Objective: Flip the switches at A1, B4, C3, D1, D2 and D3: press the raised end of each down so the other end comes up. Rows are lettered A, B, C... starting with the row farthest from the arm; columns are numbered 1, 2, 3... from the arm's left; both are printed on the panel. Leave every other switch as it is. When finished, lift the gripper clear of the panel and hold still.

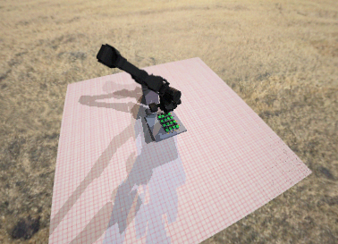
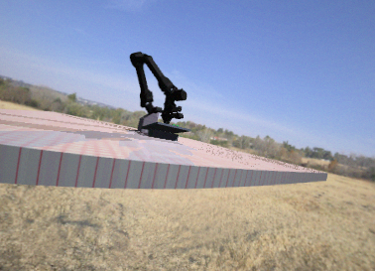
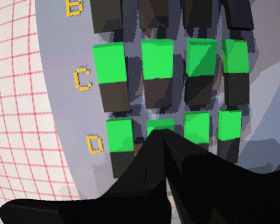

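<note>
Grey switch panel on pink grid mat, green rocker switches in lettered rows, D2 seemingly partly hidden.

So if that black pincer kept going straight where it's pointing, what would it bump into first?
Most likely the green-and-black rocker switch second along row D: the shut black gripper points at it. Whether they already touch is unclear.

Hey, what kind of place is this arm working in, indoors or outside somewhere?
Outdoors, apparently: an open field. Dry yellowish grass surrounds a raised pink gridded platform, with blue sky and a distant tree line behind. The arm's switch panel sits on that platform.
</note>
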`<state>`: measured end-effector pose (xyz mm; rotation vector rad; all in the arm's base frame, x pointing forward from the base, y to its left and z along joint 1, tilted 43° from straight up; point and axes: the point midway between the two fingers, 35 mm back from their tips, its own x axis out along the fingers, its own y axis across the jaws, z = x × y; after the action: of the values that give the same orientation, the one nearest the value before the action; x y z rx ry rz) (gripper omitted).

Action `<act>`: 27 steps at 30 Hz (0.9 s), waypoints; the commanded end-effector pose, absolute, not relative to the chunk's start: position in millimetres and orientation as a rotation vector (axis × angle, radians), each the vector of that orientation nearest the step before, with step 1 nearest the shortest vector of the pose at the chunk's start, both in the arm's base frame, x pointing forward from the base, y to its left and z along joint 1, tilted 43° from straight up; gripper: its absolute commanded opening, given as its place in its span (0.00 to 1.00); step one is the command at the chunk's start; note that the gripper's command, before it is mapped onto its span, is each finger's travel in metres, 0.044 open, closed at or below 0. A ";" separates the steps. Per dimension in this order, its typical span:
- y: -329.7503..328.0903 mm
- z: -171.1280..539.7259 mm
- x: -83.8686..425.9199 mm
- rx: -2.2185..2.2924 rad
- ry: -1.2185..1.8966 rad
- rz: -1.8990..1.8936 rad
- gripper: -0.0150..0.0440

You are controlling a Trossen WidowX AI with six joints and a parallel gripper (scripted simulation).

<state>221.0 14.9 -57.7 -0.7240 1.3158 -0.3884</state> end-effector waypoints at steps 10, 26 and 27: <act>12.8 -59.1 221.3 -0.733 1.315 -0.390 0.25; 11.4 -60.6 221.8 -0.733 1.315 -0.390 0.25; 11.3 -60.7 221.9 -0.733 1.315 -0.390 0.25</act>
<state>222.5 12.8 -60.0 -0.7228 1.3136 -0.3882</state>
